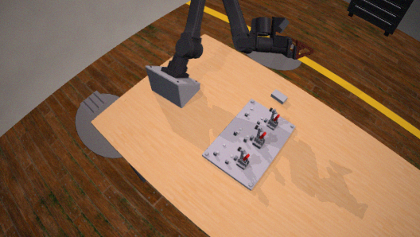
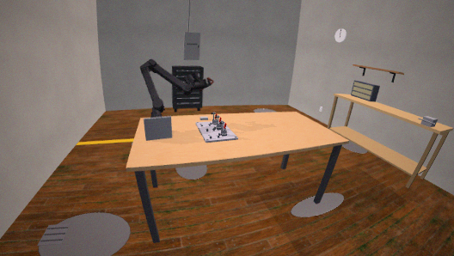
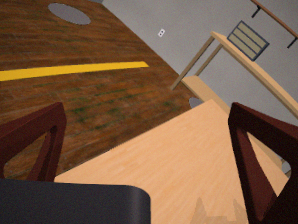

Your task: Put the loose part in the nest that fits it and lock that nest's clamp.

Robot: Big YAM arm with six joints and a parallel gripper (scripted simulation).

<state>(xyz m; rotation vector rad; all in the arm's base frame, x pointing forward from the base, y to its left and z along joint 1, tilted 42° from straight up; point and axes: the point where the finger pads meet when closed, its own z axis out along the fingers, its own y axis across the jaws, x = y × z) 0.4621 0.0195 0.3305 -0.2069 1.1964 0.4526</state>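
Grey and block-shaped, the loose part [image 1: 279, 96] [image 2: 204, 118] is lying on the wooden table [image 1: 318, 159] [image 2: 275, 146] [image 3: 150, 160], just beside a corner of the fixture plate [image 1: 227, 147] [image 2: 204, 132]. Three red-handled clamps are standing on that plate. I am holding my dark red gripper [image 1: 304, 49] [image 2: 210, 82] [image 3: 147, 111] up above table height, well apart from the part, its jaws standing wide with nothing between them.

Gray walls [image 1: 60, 48] [image 2: 241, 51] [image 3: 145, 55] surround a wooden floor [image 1: 52, 175] [image 2: 223, 215] [image 3: 100, 45] crossed by a yellow stripe [image 1: 358, 93] [image 2: 105, 142] [image 3: 75, 69]
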